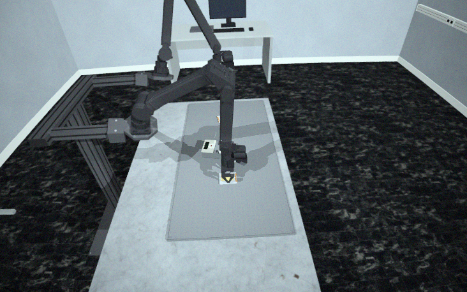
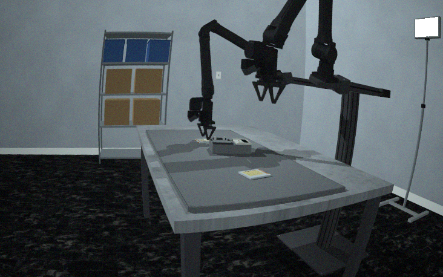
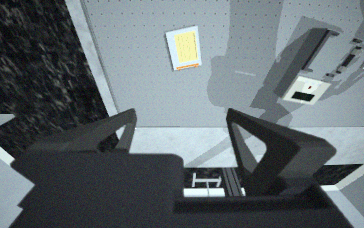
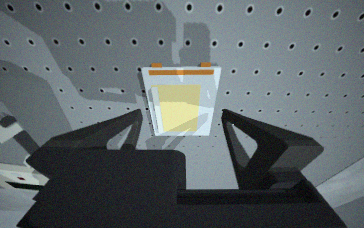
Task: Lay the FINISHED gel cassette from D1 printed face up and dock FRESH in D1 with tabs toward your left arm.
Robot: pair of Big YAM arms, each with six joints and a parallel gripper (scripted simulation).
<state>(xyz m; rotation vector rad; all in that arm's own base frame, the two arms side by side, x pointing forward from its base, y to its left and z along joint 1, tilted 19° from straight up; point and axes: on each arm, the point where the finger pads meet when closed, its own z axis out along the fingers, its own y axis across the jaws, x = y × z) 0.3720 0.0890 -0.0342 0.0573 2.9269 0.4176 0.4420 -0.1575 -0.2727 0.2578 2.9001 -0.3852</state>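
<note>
The dock (image 1: pixel 208 147) (image 2: pixel 230 149) (image 3: pixel 318 86) (image 4: pixel 20 176) sits on the grey deck (image 1: pixel 230 213) (image 2: pixel 267 192) (image 3: pixel 145 60) (image 4: pixel 280 55), with one cassette lying to each side of it. On the dock's left-arm side lies the yellow-labelled cassette (image 1: pixel 219 119) (image 2: pixel 255 173) (image 3: pixel 186 47), flat and face up, well apart from it. The top view hides most of this one behind the right arm, while the exterior and left wrist views show it whole. On the dock's right-arm side lies the tabbed cassette (image 1: pixel 222 181) (image 2: pixel 200 140) (image 4: pixel 180 107), also on the deck. Only the right wrist view shows its two copper tabs clearly (with a pale strip beside the yellow panel, perhaps the comb). The names cannot be read, so which is FRESH and which FINISHED cannot be told for certain.

The right gripper (image 1: pixel 228 178) (image 2: pixel 206 137) (image 4: pixel 182 113) is wide open above the tabbed cassette, holding nothing. The left gripper (image 2: pixel 267 101) (image 3: pixel 181 113) is wide open too, high above the deck on the dock's left-arm side.

The count comes to two arms, two cassettes and one dock. Beyond the dock, the exterior view alone shows one shelf rack (image 2: pixel 138 35), bearing three blue bins and four tan boxes, and one lamp (image 2: pixel 427 28); the top view alone shows one monitor (image 1: pixel 227 8) (its screen dark).
</note>
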